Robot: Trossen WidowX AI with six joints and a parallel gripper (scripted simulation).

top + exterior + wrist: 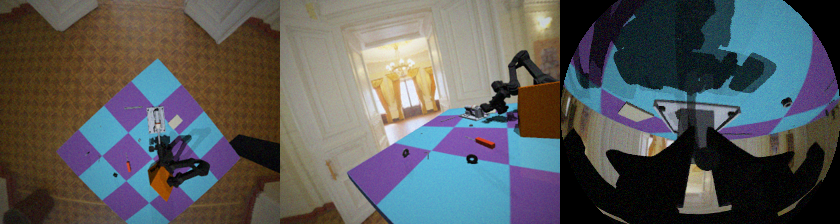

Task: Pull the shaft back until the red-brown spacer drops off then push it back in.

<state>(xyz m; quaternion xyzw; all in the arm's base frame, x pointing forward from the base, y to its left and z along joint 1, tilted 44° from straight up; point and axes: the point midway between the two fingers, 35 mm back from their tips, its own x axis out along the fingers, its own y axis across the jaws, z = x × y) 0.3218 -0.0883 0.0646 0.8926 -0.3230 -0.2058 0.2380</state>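
The grey housing block (pixel 155 117) (pixel 474 110) stands on a white base plate (pixel 150 126) (pixel 467 116) (pixel 666 111) near the middle of the checkered table. The thin shaft (pixel 159 134) (pixel 693 100) sticks out of the housing toward the arm. A red-brown spacer (pixel 158 127) sits on the shaft right at the housing's near face. My gripper (pixel 159 141) (pixel 486 107) (pixel 700 130) is shut on the shaft's outer end, just off the plate's edge. In the wrist view my fingers hide the held end, and the other spacers are too small to tell apart.
An orange box (pixel 161 181) (pixel 538 111) stands by the arm's base. A red-handled screwdriver (pixel 129 166) (pixel 485 142), a beige card (pixel 175 121), a grey rod (pixel 133 107) (pixel 447 119) and two black rings (pixel 471 159) (pixel 405 153) lie on the table.
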